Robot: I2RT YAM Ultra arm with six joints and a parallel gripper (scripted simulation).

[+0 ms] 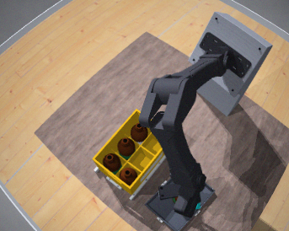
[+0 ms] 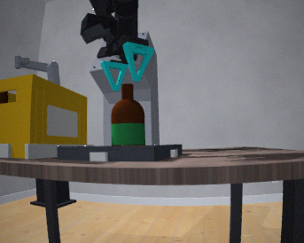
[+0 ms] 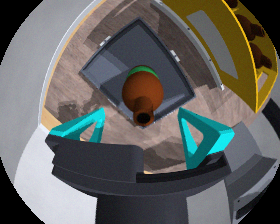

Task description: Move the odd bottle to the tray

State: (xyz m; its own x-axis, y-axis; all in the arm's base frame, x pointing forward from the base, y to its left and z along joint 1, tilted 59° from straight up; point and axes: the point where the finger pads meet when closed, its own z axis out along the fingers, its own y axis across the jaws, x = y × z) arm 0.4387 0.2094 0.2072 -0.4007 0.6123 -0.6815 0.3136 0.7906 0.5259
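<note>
A brown bottle with a green band (image 2: 128, 111) (image 3: 142, 92) stands upright on the dark tray (image 1: 159, 207) (image 2: 79, 152) (image 3: 156, 47). My gripper (image 2: 127, 84) (image 3: 141, 111) is open, its cyan fingertips apart around the level of the bottle's mouth. Nothing is held between them. In the top view the arm hides most of the bottle on the tray. The yellow crate (image 1: 115, 135) (image 2: 17, 124) (image 3: 246, 85) holds several upright brown bottles, among them one at the far end (image 1: 139, 132), a middle one (image 1: 126, 147) and two near ones (image 1: 111, 162) (image 1: 128, 175). Neck differences are too small to tell.
The crate stands close beside the tray, with a narrow gap between them. An empty compartment (image 1: 143, 161) shows in the crate. The arm (image 1: 178, 152) passes over the crate's right side. The tray lies near the edge of the table (image 2: 203, 173).
</note>
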